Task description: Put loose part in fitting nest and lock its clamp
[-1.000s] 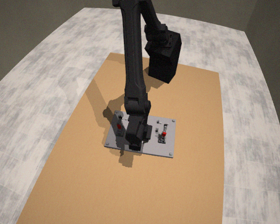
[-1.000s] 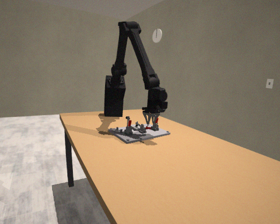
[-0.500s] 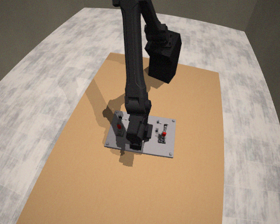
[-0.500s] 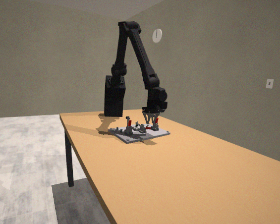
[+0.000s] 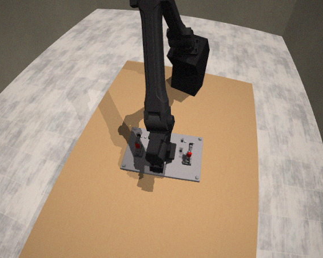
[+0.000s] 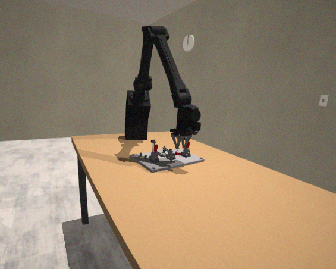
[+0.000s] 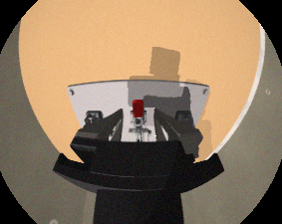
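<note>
From above, a black arm hangs over a grey fixture plate [image 5: 163, 160] on a tan table [image 5: 218, 200], hiding the middle; two red-handled clamps [image 5: 189, 154] flank it. From the side, the gripper [image 6: 181, 146] points down over the plate. At the wrist, half-open fingers straddle a red handle [image 7: 139, 107] (nothing gripped); the loose part cannot be made out.

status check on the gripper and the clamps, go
Black parallel gripper part open, nothing held, over grey fixture plate. Red-handled clamp between its fingers. Loose part not visible. Nothing seen in the way.
</note>
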Robot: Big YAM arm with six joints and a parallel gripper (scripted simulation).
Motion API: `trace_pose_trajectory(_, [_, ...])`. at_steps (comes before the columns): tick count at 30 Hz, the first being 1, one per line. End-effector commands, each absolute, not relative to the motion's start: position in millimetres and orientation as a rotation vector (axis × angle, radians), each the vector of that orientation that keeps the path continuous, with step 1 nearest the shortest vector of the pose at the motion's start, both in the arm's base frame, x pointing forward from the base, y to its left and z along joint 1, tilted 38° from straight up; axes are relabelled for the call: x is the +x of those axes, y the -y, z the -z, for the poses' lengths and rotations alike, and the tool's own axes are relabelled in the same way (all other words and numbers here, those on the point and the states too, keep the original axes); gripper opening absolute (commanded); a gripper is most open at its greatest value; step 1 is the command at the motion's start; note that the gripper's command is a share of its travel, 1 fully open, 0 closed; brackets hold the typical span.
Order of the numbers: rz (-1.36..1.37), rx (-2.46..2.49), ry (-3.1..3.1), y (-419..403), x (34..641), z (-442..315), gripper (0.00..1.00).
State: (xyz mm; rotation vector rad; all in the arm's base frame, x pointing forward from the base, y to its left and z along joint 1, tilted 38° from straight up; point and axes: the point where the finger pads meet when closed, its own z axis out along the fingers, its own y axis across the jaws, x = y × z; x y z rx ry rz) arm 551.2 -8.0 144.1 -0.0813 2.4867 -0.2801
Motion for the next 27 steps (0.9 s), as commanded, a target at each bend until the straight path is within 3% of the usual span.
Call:
trace_pose_trajectory(1, [0.278, -0.076, -2.495, 6.7, 544.4, -145.4, 0.45])
trace_pose_trajectory(2, [0.278, -0.076, -2.495, 6.7, 544.4, -145.4, 0.45])
trace_pose_trajectory(3, [0.278, -0.076, -2.495, 6.7, 544.4, -145.4, 0.00])
trace_pose_trajectory(27, [0.278, -0.076, -2.495, 6.7, 544.4, -145.4, 0.00])
